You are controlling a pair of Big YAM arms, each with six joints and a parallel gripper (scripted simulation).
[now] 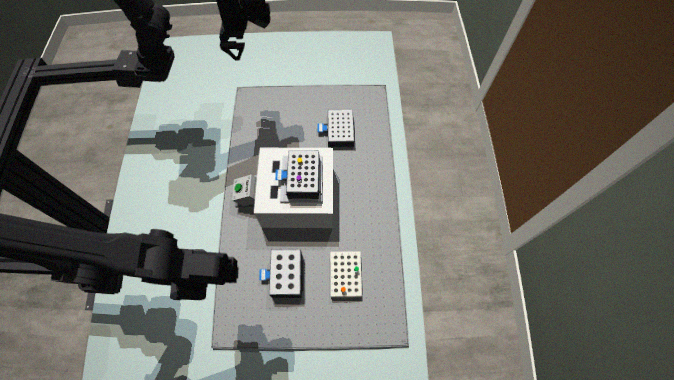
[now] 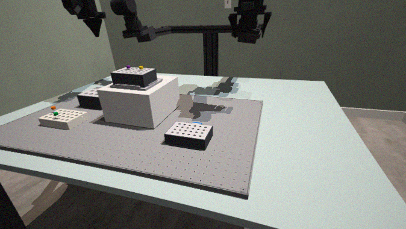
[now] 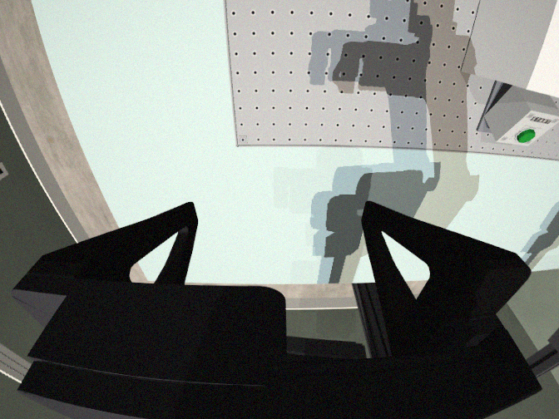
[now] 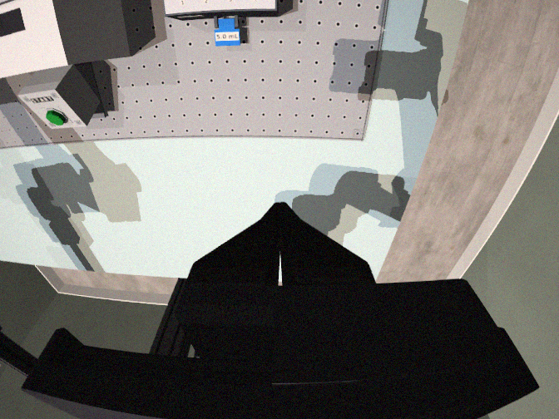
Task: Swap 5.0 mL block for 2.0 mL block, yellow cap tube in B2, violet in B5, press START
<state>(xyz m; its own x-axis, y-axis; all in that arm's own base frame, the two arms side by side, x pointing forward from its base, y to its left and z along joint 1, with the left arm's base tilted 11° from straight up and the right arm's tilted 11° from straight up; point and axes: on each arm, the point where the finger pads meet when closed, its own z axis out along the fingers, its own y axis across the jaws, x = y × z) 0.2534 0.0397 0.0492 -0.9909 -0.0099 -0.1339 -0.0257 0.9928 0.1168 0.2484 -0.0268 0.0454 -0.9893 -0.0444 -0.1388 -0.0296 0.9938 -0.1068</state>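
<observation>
The 5.0 mL block (image 1: 285, 272) (image 2: 87, 102) (image 4: 220, 5) stands on the bench beside the mixer (image 1: 267, 206) (image 2: 129, 105) (image 4: 31, 45), its lever label readable. A block (image 1: 303, 191) (image 2: 132, 79) lies flat on the mixer's plate; its label is too small to read. In it, in the second row from the lever, stand the yellow-capped tube (image 1: 300, 160) (image 2: 141, 67) and violet-capped tube (image 1: 299, 178) (image 2: 128, 67), each one column in from an end. START (image 1: 238, 188) (image 3: 526, 135) (image 4: 56, 117) is green. My left gripper (image 3: 279, 210) is open and empty; my right gripper (image 4: 279, 211) (image 2: 96, 35) is shut on nothing. Both hang clear of everything.
A third block (image 1: 341, 125) (image 2: 188, 140) with small bores stands on the bench on the mixer's other side. The cream rack (image 1: 346, 297) (image 2: 52, 123) holds a green-capped tube (image 1: 356, 269) (image 2: 55, 113) and an orange-capped tube (image 1: 343, 289) (image 2: 53, 107).
</observation>
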